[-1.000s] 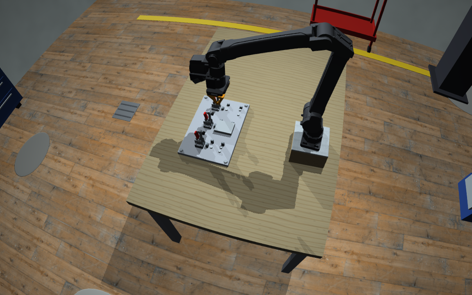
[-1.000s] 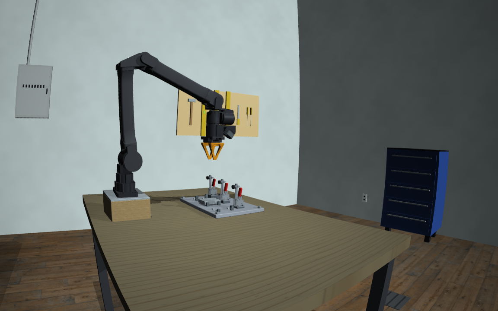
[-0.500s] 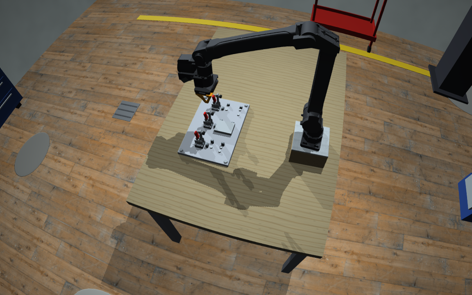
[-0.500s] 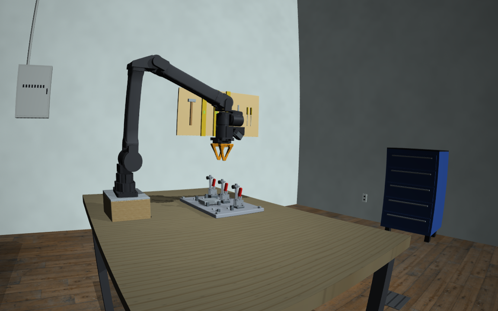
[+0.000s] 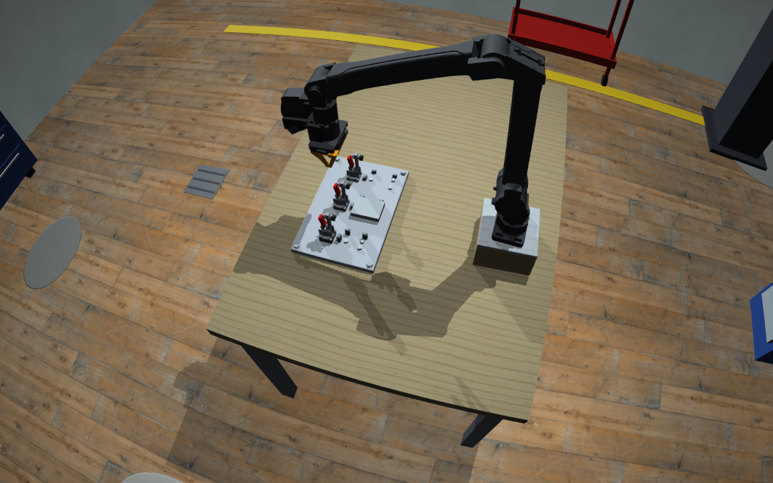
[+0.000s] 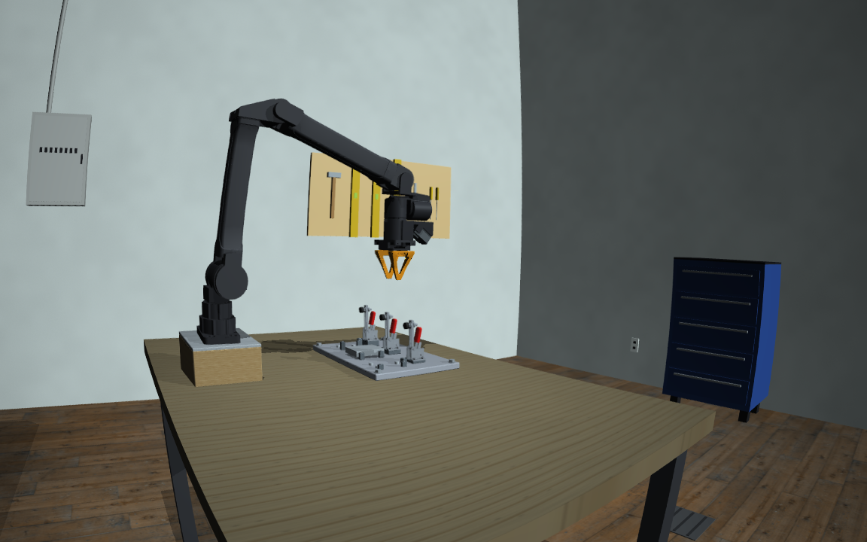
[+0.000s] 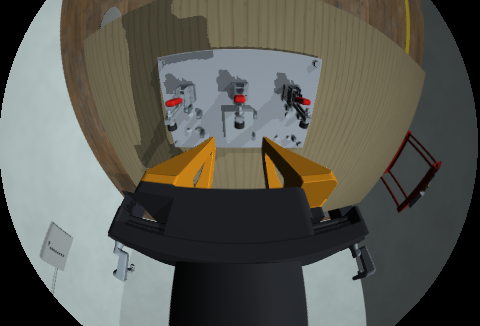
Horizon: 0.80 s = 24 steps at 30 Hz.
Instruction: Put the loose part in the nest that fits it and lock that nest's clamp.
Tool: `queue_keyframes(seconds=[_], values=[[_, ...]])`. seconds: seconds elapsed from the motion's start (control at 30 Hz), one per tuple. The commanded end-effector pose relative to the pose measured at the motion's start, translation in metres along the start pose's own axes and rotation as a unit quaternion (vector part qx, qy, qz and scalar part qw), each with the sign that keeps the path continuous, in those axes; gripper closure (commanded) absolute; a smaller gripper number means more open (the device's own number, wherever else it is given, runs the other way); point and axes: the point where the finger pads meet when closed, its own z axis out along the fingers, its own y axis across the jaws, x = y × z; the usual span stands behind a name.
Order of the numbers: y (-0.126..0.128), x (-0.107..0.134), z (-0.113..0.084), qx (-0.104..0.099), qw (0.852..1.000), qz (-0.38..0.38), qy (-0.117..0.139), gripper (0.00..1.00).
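Note:
A flat light-grey part (image 5: 368,208) (image 6: 360,351) (image 7: 231,128) lies in the middle nest of the grey fixture plate (image 5: 347,255) (image 6: 416,367) (image 7: 210,68). Whether it touches the stop and side blocks is too small to tell. The middle clamp's red handle (image 5: 336,189) (image 6: 393,326) (image 7: 240,99) stands up, and its bar is raised off the part. The two outer clamps, with red handles (image 7: 174,102) (image 7: 303,101), also stand with bars raised. My gripper (image 5: 329,164) (image 6: 393,277) (image 7: 238,142) is partly open and empty, high above the plate.
The outer nests hold only small pads and dark blocks. Three upright clamps stand in a row along the plate's side away from the arm's base (image 5: 506,241) (image 6: 221,336). Bolt heads sit at the plate's corners.

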Motion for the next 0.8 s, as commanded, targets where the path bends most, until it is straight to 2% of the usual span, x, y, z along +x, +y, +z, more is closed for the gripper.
queue_keyframes(seconds=[0.0,0.2,0.33,0.4,0.43,0.47,0.77], values=[[-0.007,-0.010,-0.018,0.000,1.000,-0.001,-0.020,0.55],[-0.006,-0.003,0.008,0.001,1.000,-0.001,-0.002,0.55],[-0.006,-0.003,0.018,0.001,1.000,-0.001,0.000,0.55],[-0.006,-0.003,0.018,0.001,1.000,-0.001,0.000,0.55],[-0.005,-0.018,0.007,0.000,1.000,-0.001,-0.020,0.55],[-0.006,-0.004,0.023,0.001,1.000,-0.001,-0.001,0.55],[-0.006,-0.002,0.059,0.001,1.000,-0.001,0.000,0.55]])
